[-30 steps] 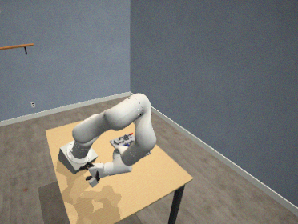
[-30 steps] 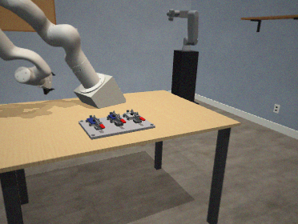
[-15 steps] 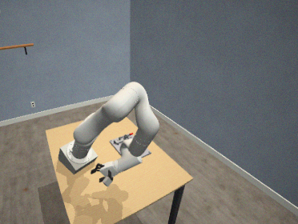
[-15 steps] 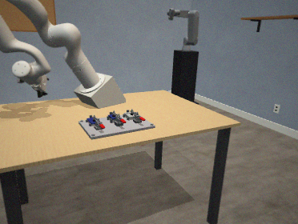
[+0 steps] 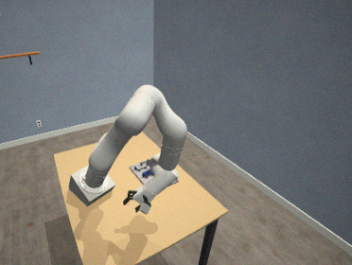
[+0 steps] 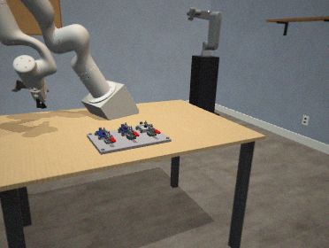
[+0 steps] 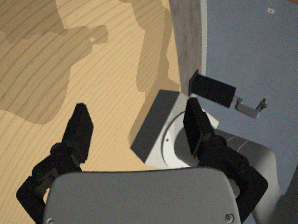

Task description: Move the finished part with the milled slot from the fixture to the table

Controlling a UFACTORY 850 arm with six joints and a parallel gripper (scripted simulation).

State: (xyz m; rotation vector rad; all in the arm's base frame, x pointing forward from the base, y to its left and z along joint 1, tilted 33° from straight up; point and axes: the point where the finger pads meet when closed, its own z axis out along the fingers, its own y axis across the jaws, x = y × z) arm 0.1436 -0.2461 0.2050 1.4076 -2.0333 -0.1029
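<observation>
Blue-grey walls (image 5: 85, 61) (image 6: 146, 44) (image 7: 240, 50) all round, with a brownish floor (image 5: 284, 243) (image 6: 283, 177) (image 7: 187, 37) underneath. Next size down, a light wood table (image 5: 189, 203) (image 6: 212, 128) (image 7: 110, 65) on dark legs. Then the big white arm (image 5: 147, 101) (image 6: 66, 37) (image 7: 255, 160), bent in a tall arch: up from its box base (image 5: 89, 201) (image 6: 126, 99) (image 7: 152, 122), over a high elbow, down through the forearm, then folded back at the wrist towards the base side. Over by the wall, a black stand (image 6: 203, 80) (image 7: 215, 90) with a smaller arm (image 6: 214, 31) (image 7: 247, 107) on top. Back on the table, a flat grey plate (image 5: 138, 177) (image 6: 103, 146), well apart from the gripper (image 5: 132, 206) (image 6: 29, 96) (image 7: 136, 103). Hanging tilted in the air, that one, spread wide open and with nothing between its fingers. On the plate, three red-handled clamps (image 6: 132, 135) in a row, too small to tell whether locked. At two of them, blue blanks (image 6: 103, 132); at the end one, a pale grey part (image 6: 143, 127), apparently the finished piece, still on the plate. Slot too tiny to make out.

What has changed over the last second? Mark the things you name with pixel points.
The arm swung its open gripper (image 5: 137, 201) (image 6: 32, 94) (image 7: 136, 112) away from its base (image 5: 92, 186) (image 6: 111, 101) (image 7: 155, 125). Nothing visibly taken hold of or let go. The fixture plate (image 6: 133, 143) and its blue blanks (image 6: 103, 132) stayed put.
</observation>
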